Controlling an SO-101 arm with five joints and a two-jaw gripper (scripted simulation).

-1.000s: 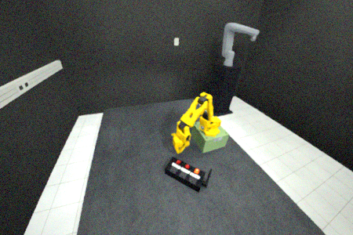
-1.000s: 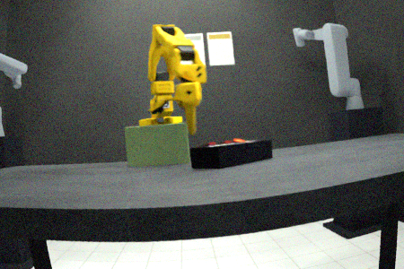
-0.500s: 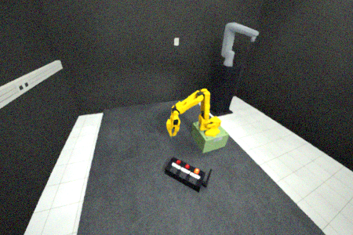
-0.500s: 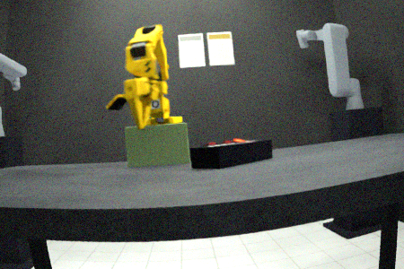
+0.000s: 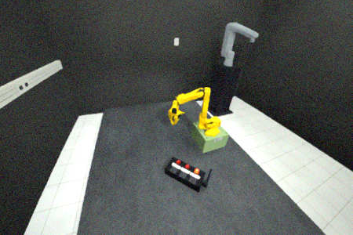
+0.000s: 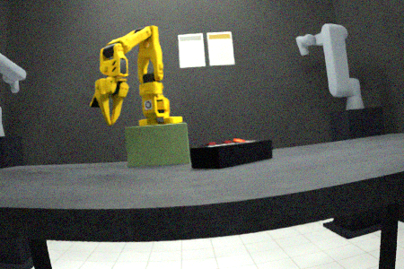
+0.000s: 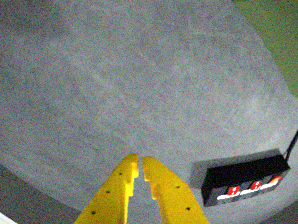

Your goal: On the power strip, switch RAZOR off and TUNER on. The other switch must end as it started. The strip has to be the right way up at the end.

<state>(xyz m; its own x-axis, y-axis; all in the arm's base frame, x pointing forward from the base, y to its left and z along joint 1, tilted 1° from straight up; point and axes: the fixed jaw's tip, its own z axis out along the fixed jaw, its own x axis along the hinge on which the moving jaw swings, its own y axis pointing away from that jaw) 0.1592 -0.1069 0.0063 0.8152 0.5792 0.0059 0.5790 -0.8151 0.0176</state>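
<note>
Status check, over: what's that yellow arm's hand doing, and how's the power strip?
Hand shut, empty, raised off to one side. Power strip right way up on table, untouched, apart from hand. Nothing between them.

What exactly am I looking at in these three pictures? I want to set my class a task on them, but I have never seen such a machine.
The yellow machine is a small robot arm bolted to a green block on a dark table. At its end is a gripper whose jaws are shut on nothing and hang in the air, away from the block's other side, where a black power strip lies the right way up with three red switches.

One picture looks down from high above, one looks from the side at table height, and the third comes from a camera on the arm's wrist, so the yellow jaws fill its lower edge. The grey arm behind is only background.
</note>
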